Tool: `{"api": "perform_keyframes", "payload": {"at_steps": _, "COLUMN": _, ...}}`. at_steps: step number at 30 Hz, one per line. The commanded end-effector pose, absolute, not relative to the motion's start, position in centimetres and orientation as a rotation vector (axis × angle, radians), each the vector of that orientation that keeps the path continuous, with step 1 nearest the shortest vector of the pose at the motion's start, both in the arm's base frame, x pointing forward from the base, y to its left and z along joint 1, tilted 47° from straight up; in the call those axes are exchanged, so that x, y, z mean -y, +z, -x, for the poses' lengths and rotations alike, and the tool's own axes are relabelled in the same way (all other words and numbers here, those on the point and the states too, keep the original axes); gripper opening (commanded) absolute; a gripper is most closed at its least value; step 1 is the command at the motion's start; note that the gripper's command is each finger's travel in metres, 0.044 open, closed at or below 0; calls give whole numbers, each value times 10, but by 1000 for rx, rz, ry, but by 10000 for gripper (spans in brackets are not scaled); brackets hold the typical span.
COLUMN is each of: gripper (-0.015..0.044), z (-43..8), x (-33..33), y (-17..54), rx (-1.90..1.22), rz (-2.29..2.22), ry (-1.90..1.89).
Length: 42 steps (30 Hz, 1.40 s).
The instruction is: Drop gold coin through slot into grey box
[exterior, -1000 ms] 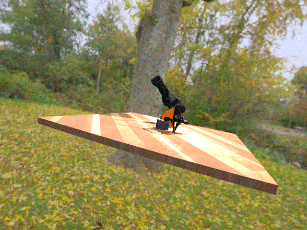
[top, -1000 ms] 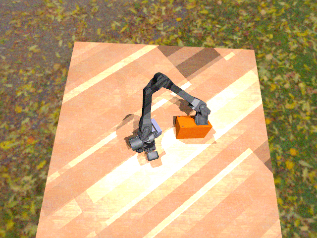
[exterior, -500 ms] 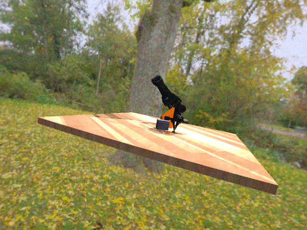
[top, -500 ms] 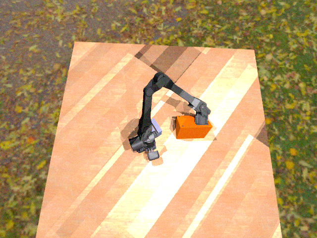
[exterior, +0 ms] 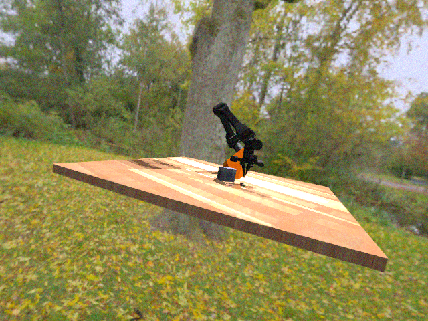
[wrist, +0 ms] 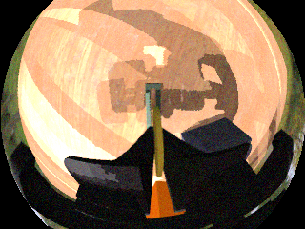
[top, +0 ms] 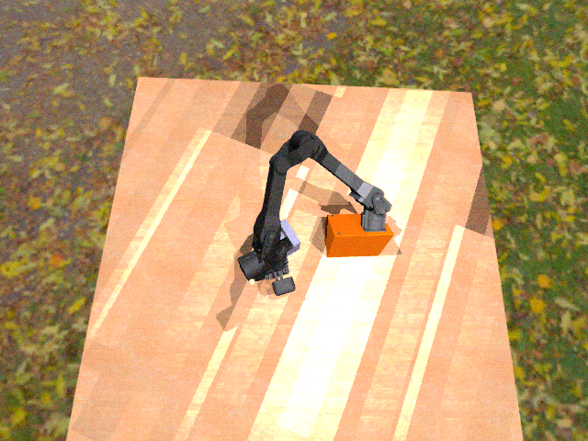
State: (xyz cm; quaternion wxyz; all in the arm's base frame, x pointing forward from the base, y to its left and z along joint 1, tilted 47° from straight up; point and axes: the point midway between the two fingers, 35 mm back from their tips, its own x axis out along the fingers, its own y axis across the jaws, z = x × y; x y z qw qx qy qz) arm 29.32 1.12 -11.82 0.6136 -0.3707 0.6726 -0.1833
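My gripper (exterior: 245,175) (wrist: 154,130) is shut on the gold coin (wrist: 159,153). The coin is seen edge-on between the fingers in the wrist view. The small dark-green holder (exterior: 242,184) (wrist: 149,110) stands on the table just below the fingertips, with a small gap between in the exterior view. In the wrist view it shows beyond the coin. The closed grey box (top: 290,238) (exterior: 227,174) (wrist: 216,135) stands beside the gripper, at the lower right in the wrist view. Its slot cannot be made out. In the top view the arm hides the fingertips, coin and holder.
The orange base block (top: 356,244) (exterior: 239,166) carries the arm and stands to the right of the grey box in the top view. The wooden table (top: 189,332) (exterior: 166,186) is striped with sunlight and arm shadows.
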Motion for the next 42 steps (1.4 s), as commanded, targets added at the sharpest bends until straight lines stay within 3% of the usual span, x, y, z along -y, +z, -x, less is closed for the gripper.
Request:
{"api": "perform_keyframes", "payload": {"at_steps": 1, "gripper": 0, "z": -296, "x": -22, "y": -110, "rx": -1538, "rz": 845, "ry": -420}}
{"api": "perform_keyframes", "payload": {"at_steps": 21, "gripper": 0, "z": -292, "x": -50, "y": -81, "rx": -1531, "rz": 829, "ry": -441}}
{"api": "perform_keyframes", "payload": {"at_steps": 42, "gripper": 0, "z": -290, "x": -46, "y": -77, "rx": -1235, "rz": 264, "ry": -918}}
